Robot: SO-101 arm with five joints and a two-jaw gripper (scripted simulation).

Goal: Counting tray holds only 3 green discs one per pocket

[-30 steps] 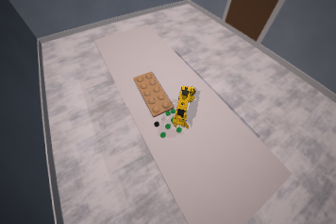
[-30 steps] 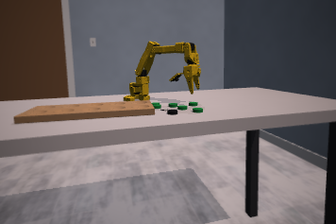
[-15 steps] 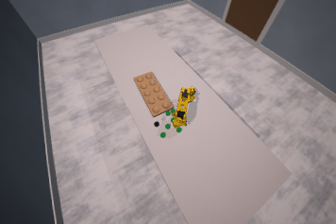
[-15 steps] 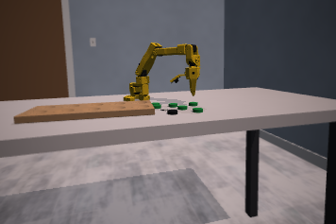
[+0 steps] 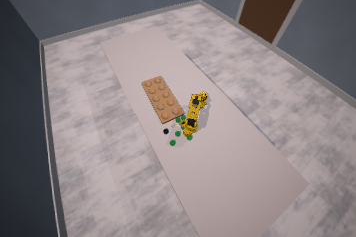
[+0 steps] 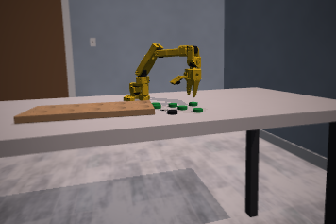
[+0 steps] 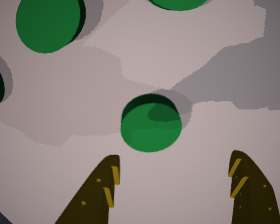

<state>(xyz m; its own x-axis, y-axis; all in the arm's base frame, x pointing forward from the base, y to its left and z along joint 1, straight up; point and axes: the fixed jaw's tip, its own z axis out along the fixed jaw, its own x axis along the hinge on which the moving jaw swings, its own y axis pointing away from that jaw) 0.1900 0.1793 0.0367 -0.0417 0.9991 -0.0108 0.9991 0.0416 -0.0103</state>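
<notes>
The tan counting tray (image 5: 163, 100) (image 6: 85, 115) has two rows of pockets, and no disc shows in any pocket. Several green discs lie on the table beyond the tray's near end, among them one (image 5: 172, 143) (image 6: 197, 110), another (image 5: 177, 134) (image 6: 182, 107) and two close to the tray's end (image 5: 177, 120) (image 5: 183, 117). My gripper (image 5: 187, 134) (image 6: 192, 94) (image 7: 175, 155) is partly open and empty, pointing down above the table. One green disc (image 5: 189, 137) (image 6: 193, 104) (image 7: 150, 130) lies below it, just ahead and left of centre between the fingertips in the wrist view.
A black disc (image 5: 166, 131) (image 6: 173, 112) lies near the tray's end, towards the table edge. A small pale piece (image 5: 173, 125) lies between it and the green discs. Two other green discs (image 7: 47, 22) (image 7: 179, 4) show at the top of the wrist view.
</notes>
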